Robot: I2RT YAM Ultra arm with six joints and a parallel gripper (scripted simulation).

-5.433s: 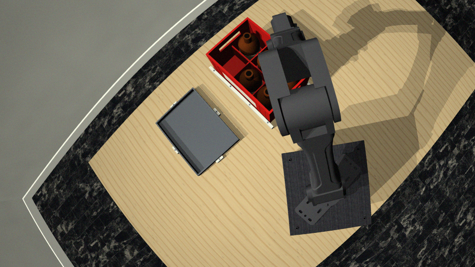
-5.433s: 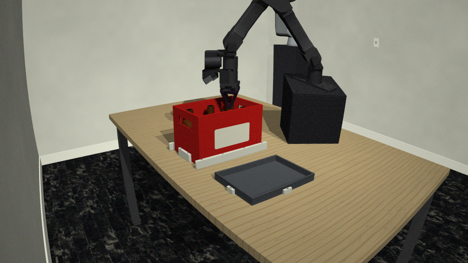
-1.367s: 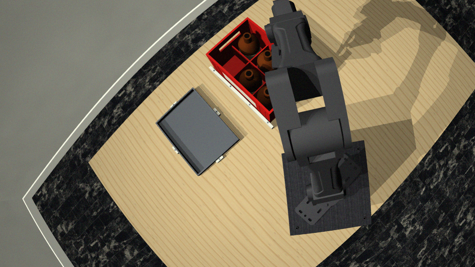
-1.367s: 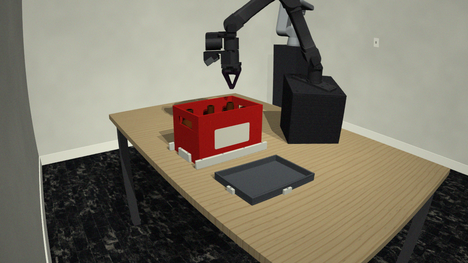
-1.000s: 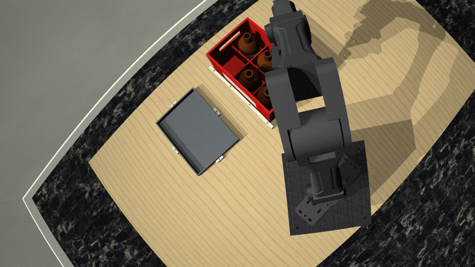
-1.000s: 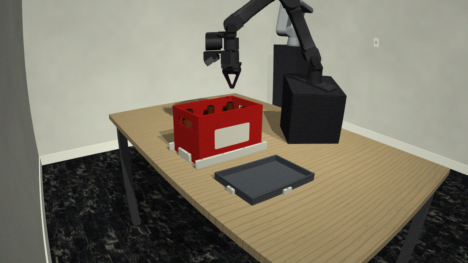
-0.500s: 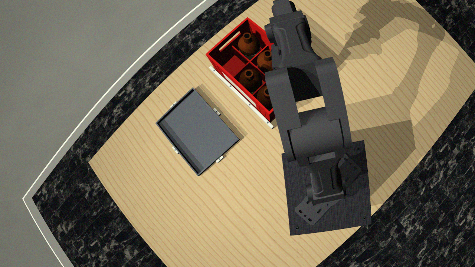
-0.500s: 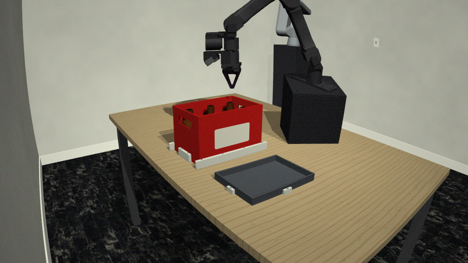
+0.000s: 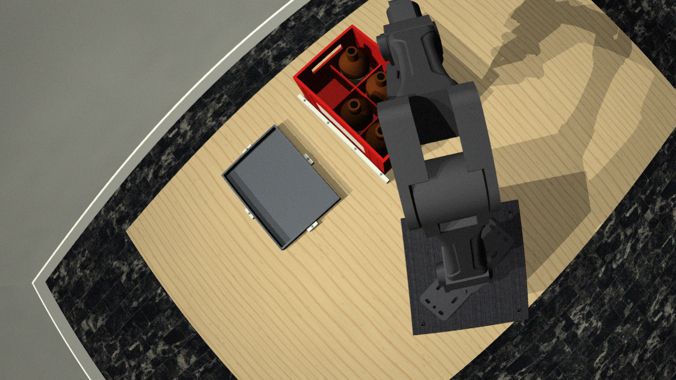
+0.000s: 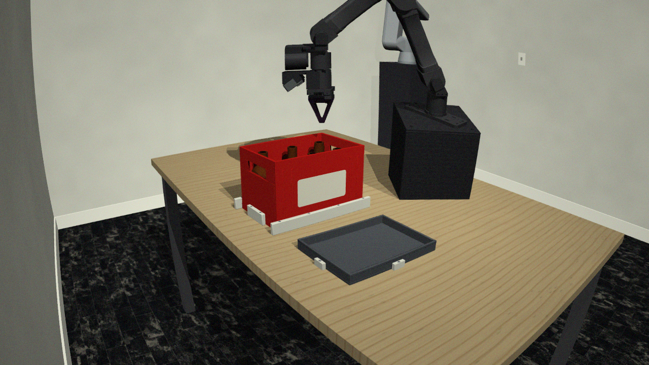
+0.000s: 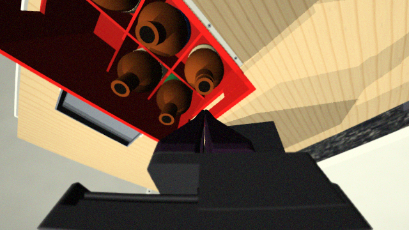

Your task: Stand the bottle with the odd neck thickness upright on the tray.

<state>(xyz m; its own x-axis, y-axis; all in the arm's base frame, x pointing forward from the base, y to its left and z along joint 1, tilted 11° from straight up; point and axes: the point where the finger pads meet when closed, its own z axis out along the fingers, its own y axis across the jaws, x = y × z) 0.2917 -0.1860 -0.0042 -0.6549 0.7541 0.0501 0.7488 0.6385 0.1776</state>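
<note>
A red crate (image 10: 302, 179) stands at the far side of the table and holds several brown bottles (image 11: 163, 25), upright in its compartments. It also shows from above (image 9: 345, 94) and in the wrist view (image 11: 128, 64). One compartment (image 9: 330, 92) is empty. The dark grey tray (image 10: 366, 246) lies empty in front of the crate; it also shows from above (image 9: 281, 186). My gripper (image 10: 321, 118) hangs well above the crate's back right part, pointing down. Its fingers are shut together on nothing, as the wrist view (image 11: 204, 112) shows.
White stop blocks (image 10: 317, 215) lie along the crate's front and side, and small white clips (image 10: 320, 263) sit at the tray's edges. The arm's black base box (image 10: 431, 152) stands right of the crate.
</note>
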